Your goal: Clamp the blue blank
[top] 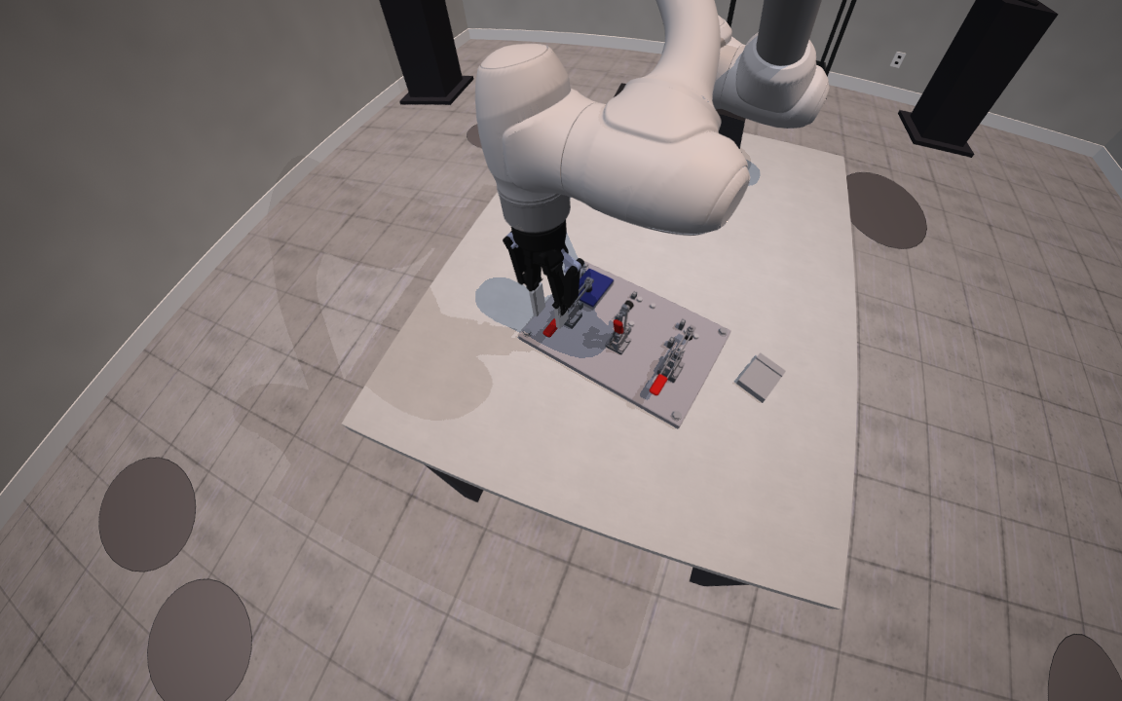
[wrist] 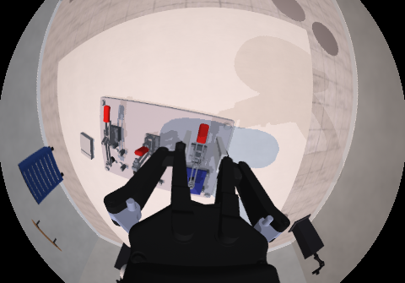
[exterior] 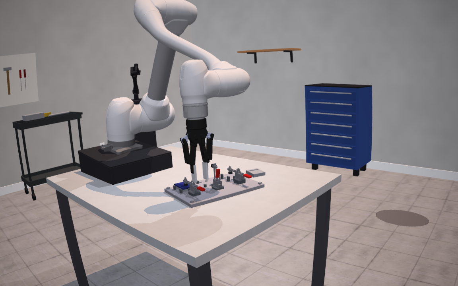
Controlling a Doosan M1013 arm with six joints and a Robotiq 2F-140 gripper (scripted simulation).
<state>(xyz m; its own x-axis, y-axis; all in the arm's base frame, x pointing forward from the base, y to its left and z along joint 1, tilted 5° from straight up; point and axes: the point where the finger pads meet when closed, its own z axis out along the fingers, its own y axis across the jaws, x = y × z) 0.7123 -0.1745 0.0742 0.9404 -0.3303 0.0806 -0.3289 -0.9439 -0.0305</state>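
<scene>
The blue blank [top: 597, 285] [exterior: 179, 185] [wrist: 197, 182] lies in the leftmost nest of the grey fixture plate [top: 635, 384] [exterior: 223, 195] [wrist: 169, 117]. Its clamp's bar reaches over it, and the clamp's red handle [top: 550, 327] [exterior: 200, 188] [wrist: 202, 133] lies low, pointing away from the blank. I cannot tell whether it rests on its stop. My gripper [top: 550, 305] [exterior: 199, 176] [wrist: 202, 140] hangs a little above this clamp, fingers partly open, holding nothing. The grey finished part [top: 760, 376] [exterior: 255, 172] [wrist: 87, 144] lies flat on the table, right of the plate.
The middle clamp's red handle [top: 618, 325] [exterior: 218, 173] [wrist: 141, 151] stands upright, close to my fingers. The right clamp's handle [top: 658, 386] [exterior: 247, 175] [wrist: 106, 113] lies down. The robot's black base [exterior: 123, 161] stands at the back of the table.
</scene>
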